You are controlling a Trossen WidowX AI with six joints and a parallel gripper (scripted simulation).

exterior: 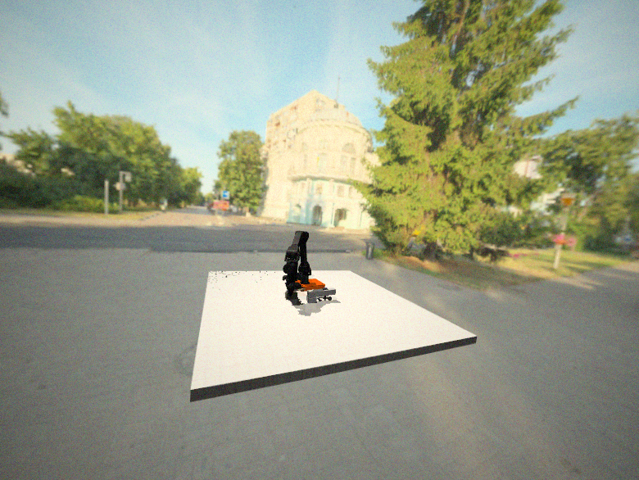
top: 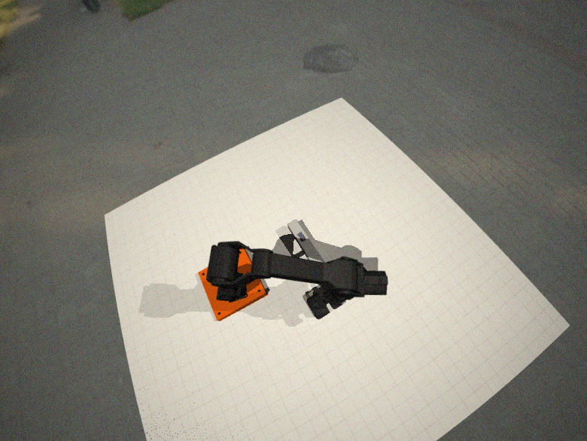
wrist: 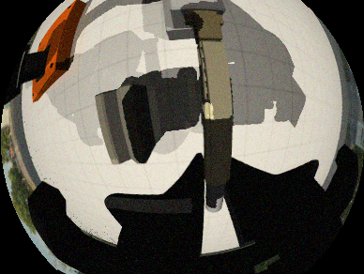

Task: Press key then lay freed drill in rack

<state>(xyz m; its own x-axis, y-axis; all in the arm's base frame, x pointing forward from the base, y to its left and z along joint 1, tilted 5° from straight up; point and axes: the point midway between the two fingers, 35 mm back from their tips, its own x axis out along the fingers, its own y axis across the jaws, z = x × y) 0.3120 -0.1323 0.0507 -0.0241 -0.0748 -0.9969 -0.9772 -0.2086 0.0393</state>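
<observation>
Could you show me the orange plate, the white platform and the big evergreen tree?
Orange plate (top: 208, 294) (exterior: 313, 284) (wrist: 63, 42): top, exterior and wrist views; its bare upper face.
White platform (top: 379, 190) (exterior: 310, 346) (wrist: 263, 157): all three views; its pale top.
Big evergreen tree (exterior: 438, 155): exterior view; its green branches.
</observation>
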